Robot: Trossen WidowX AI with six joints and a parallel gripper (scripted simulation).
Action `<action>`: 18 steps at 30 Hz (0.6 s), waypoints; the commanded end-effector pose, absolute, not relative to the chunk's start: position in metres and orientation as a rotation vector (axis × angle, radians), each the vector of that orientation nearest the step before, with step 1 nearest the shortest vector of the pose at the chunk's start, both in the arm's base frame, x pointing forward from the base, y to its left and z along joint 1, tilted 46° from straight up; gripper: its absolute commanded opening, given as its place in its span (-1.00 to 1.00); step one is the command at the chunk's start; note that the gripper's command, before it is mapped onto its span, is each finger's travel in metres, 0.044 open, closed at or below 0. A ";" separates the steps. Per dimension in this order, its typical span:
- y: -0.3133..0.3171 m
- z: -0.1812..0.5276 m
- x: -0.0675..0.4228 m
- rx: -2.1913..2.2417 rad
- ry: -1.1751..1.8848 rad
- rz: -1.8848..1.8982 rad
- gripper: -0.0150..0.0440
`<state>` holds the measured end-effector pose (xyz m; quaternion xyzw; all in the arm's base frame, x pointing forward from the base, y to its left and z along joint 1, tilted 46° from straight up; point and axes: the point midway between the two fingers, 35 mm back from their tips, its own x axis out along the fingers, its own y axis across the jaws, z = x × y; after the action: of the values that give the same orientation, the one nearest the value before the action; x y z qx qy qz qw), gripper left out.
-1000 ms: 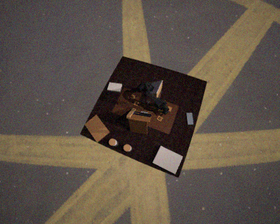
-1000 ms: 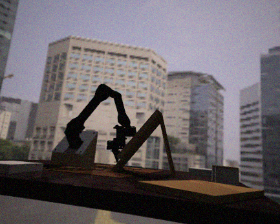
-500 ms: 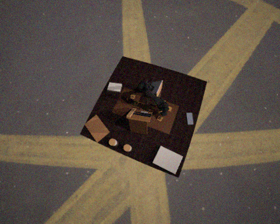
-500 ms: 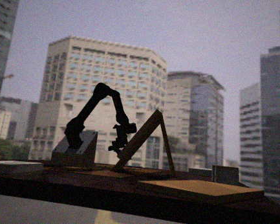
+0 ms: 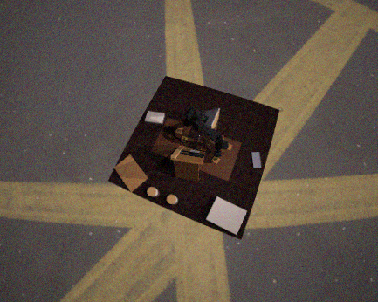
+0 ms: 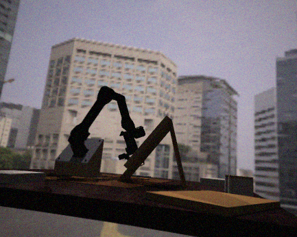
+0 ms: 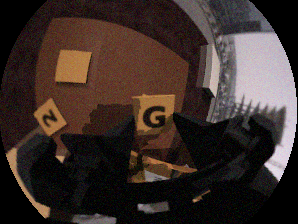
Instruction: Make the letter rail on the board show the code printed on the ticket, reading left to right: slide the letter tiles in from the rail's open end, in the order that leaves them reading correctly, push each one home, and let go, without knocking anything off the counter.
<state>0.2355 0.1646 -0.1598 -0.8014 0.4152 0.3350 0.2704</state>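
Note:
My gripper (image 7: pixel 153 116) (image 6: pixel 126 155) (image 5: pixel 216 148) is shut on the tan letter tile marked G (image 7: pixel 154 116) and holds it a little above the brown mat (image 7: pixel 127 50) (image 5: pixel 225 168). A second tan tile marked 2 (image 7: pixel 49 119) lies flat on the mat to the left in the wrist view. A blank tan square (image 7: pixel 72 67) lies farther back on the mat. The slanted board (image 6: pixel 151 141) (image 5: pixel 188 165) leans just beside the gripper; its rail is too dark to make out. A white card (image 5: pixel 154 117), perhaps the ticket, lies at the counter's far left.
On the dark counter (image 5: pixel 250 126) lie a tan slab (image 5: pixel 130 173) (image 6: pixel 210 200), two round discs (image 5: pixel 152 191) (image 5: pixel 172 199), a white slab (image 5: pixel 226 215) and a small grey block (image 5: pixel 256 160). The arm's base (image 6: pixel 81 157) stands behind the board.

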 end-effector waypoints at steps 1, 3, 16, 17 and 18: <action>0.169 -0.156 0.241 -2.066 1.091 0.779 -0.49; 0.172 -0.154 0.243 -2.021 1.075 0.729 -0.49; 0.189 -0.141 0.259 -1.695 0.960 0.440 -0.49; 0.191 -0.140 0.260 -1.668 0.951 0.420 -0.49; 0.192 -0.138 0.261 -1.641 0.941 0.401 -0.49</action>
<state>0.2578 0.1896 -0.1427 -0.7227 0.4058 0.1975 0.5235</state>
